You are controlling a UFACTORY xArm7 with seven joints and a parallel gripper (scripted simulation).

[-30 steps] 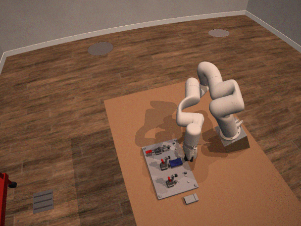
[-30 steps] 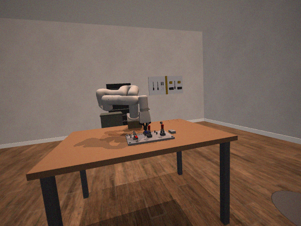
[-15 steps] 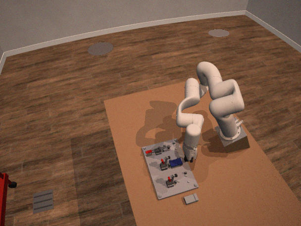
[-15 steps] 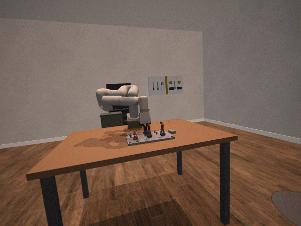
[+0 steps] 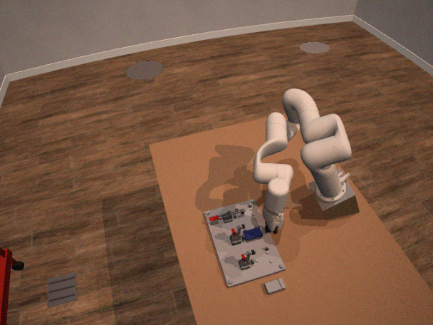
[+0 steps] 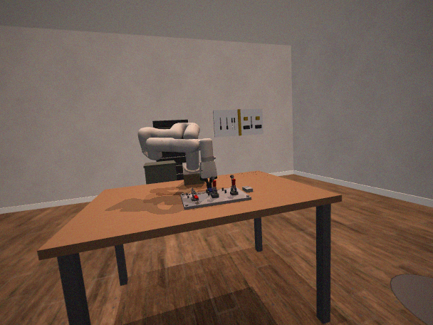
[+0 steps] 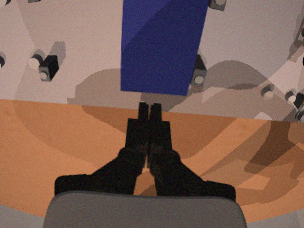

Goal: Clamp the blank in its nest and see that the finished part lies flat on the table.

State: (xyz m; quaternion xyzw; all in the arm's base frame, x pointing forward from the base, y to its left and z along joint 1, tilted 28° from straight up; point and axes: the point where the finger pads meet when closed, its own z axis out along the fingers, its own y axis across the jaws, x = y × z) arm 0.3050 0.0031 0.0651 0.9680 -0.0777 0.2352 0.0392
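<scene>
With its upper links folded in a high bend above the base, the white arm reaches over the bench and sends its last link down steeply, the end effector pointing at the near-arm edge of the fixture plate. Its black fingers are drawn together, leaving only a narrow slit, and hold nothing.

The blue blank lies on the plate at the middle station, between the end effector and the red-handled middle clamp. In the wrist view its short end sits just ahead of the fingertips, slightly to one side of straight on; whether they touch it cannot be told. The middle clamp's red handle stands up, as does that of the clamp at one side, while the third clamp has its handle low.

Beyond the plate's short edge, the grey finished part rests flat on the bench. No brand, label or writing can be read.

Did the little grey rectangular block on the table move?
No, the grey rectangular block went no way: same spot beside the flat grey plate.
</scene>
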